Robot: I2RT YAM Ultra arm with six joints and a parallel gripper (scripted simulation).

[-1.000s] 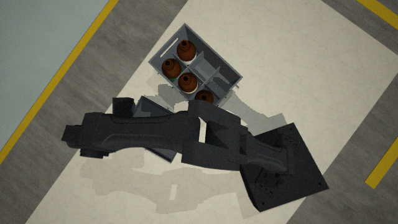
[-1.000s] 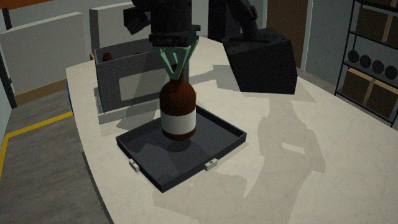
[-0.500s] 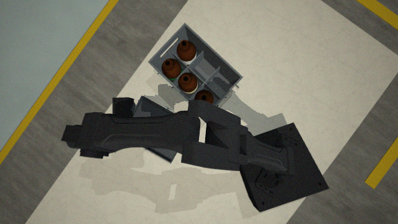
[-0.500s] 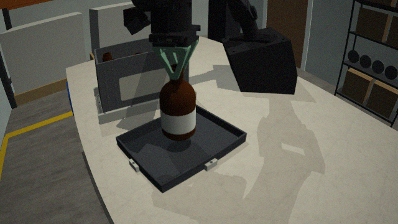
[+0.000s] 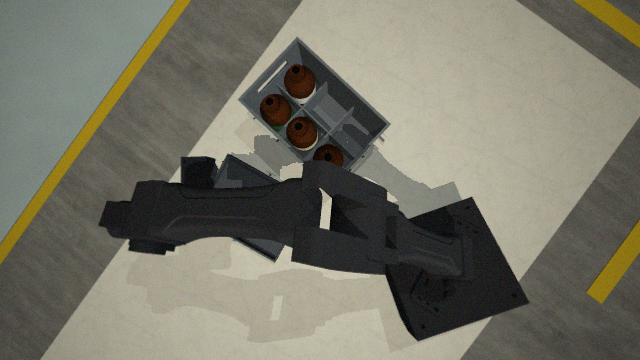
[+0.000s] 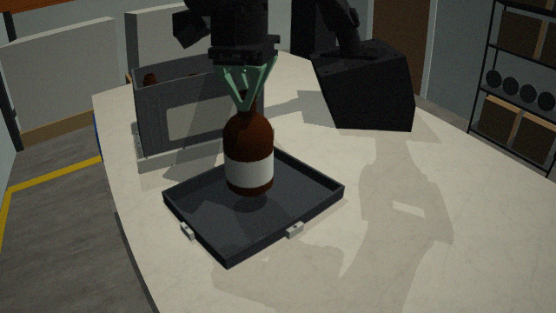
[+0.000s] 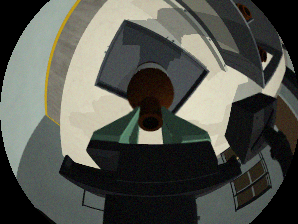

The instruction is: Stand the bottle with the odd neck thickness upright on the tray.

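My gripper (image 6: 247, 103) (image 7: 150, 110) has green fingers and is shut on the neck of a brown bottle with a white label (image 6: 248, 148) (image 7: 152, 86). The bottle hangs upright over the middle of the dark tray (image 6: 204, 213) (image 7: 120, 56) (image 5: 235, 172), its base at or just above the tray floor. The grey crate (image 5: 350, 100) (image 6: 156, 113) (image 7: 200, 3) stands behind the tray. Several brown bottles stand upright in it, among them those at the far end (image 5: 299, 81), the left side (image 5: 275, 110) and the middle (image 5: 301, 132). In the overhead view my arm hides the gripper and most of the tray.
The arm's black base block (image 5: 460, 270) (image 6: 365, 87) stands on the table to the right of the crate. The table's edge runs close to the tray's left and front side (image 6: 130, 243). A shelf with boxes (image 6: 517, 87) stands off the table at the far right.
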